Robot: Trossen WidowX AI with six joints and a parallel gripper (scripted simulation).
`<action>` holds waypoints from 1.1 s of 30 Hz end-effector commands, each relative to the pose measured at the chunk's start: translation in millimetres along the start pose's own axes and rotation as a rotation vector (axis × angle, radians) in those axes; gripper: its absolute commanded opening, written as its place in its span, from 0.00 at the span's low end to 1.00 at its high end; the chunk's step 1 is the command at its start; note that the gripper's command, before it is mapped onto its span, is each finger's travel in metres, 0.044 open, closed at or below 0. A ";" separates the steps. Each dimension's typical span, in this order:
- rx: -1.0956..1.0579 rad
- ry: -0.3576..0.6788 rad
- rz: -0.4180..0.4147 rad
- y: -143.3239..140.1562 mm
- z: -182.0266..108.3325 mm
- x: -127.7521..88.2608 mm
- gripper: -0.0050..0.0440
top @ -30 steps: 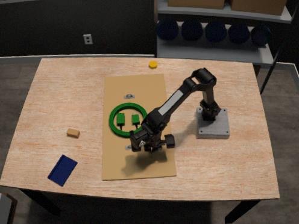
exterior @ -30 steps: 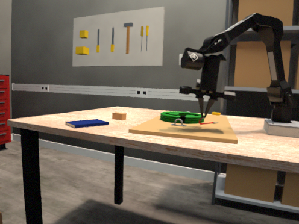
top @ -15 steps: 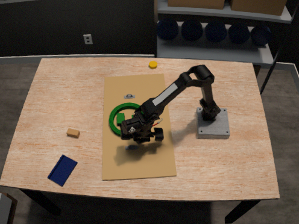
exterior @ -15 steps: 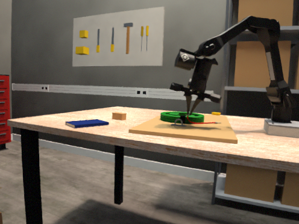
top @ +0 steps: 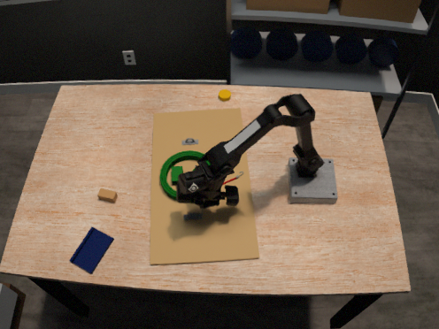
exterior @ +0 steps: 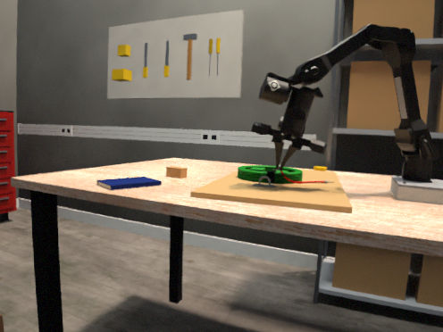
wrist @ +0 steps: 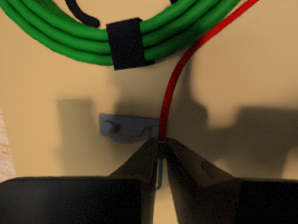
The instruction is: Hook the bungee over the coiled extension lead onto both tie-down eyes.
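the claw (wrist: 161, 148) is clamped on the red bungee's (wrist: 172, 85) hook end, just above the near tie-down eye (wrist: 127, 127). beyond it the coiled green lead (wrist: 75, 35) lies on the board (top: 204, 248).

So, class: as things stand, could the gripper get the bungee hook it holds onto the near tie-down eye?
Probably yes. The gripper, shut on the bungee's hook, hovers right beside the near eye, with nothing between them; the green lead lies beyond.

One camera looks down from high above the table (top: 80, 133); another stands off at table height, facing the tool wall. The wrist camera hangs close over the board (wrist: 240, 75), which all three share.
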State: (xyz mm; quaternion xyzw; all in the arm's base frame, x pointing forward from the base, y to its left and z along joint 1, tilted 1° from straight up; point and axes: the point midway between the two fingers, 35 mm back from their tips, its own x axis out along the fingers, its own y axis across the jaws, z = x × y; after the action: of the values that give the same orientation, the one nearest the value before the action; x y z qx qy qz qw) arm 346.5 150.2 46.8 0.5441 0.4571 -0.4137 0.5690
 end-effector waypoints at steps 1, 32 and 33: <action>0.000 0.010 0.022 5.0 -2.5 -7.4 0.00; -0.003 0.013 0.029 -5.4 -1.3 28.5 0.00; -0.002 0.013 0.031 -4.5 -1.3 27.2 0.00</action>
State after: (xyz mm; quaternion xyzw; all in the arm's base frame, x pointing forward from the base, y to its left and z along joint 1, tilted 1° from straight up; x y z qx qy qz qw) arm 346.0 149.9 14.0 0.5489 0.4544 -0.4083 0.5705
